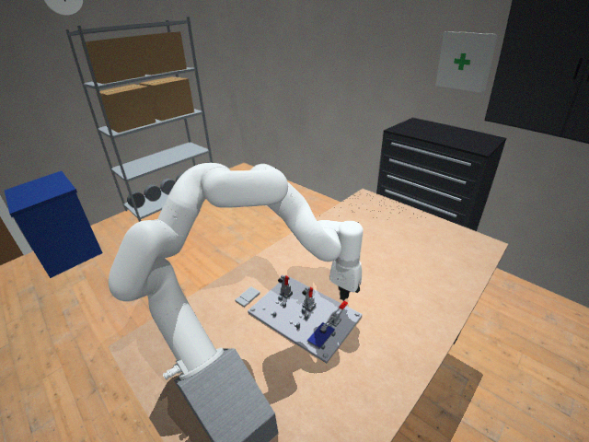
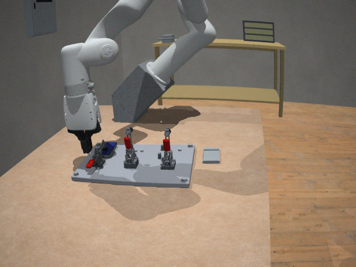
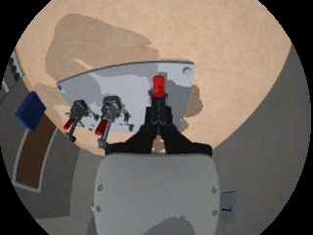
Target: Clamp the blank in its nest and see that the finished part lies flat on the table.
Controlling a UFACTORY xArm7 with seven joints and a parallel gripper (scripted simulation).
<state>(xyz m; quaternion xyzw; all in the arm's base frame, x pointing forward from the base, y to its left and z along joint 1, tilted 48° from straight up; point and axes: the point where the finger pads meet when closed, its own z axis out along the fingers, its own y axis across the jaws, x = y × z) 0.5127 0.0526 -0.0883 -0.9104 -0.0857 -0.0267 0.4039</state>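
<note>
Exterior view: the jaws (image 1: 343,297) (image 2: 86,152) are clenched on nothing, just above the near left of the fixture plate (image 1: 290,311) (image 2: 149,178) (image 3: 132,73). The blue blank (image 1: 316,339) (image 2: 110,147) lies under the left clamp, whose red handle (image 1: 343,305) (image 2: 90,163) (image 3: 158,86) is down; its lock cannot be told. The finished part (image 1: 248,296) (image 2: 211,155) lies flat on the tabletop (image 1: 404,266) (image 2: 230,230) (image 3: 210,29), right. To finish well, confirm the handle resists a light press, then rise straight, clear of the grip.

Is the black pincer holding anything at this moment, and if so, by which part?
Nothing is held: the black pincer is shut on nothing, clear of the red cylindrical grip of the clamp over the blue blank.
</note>
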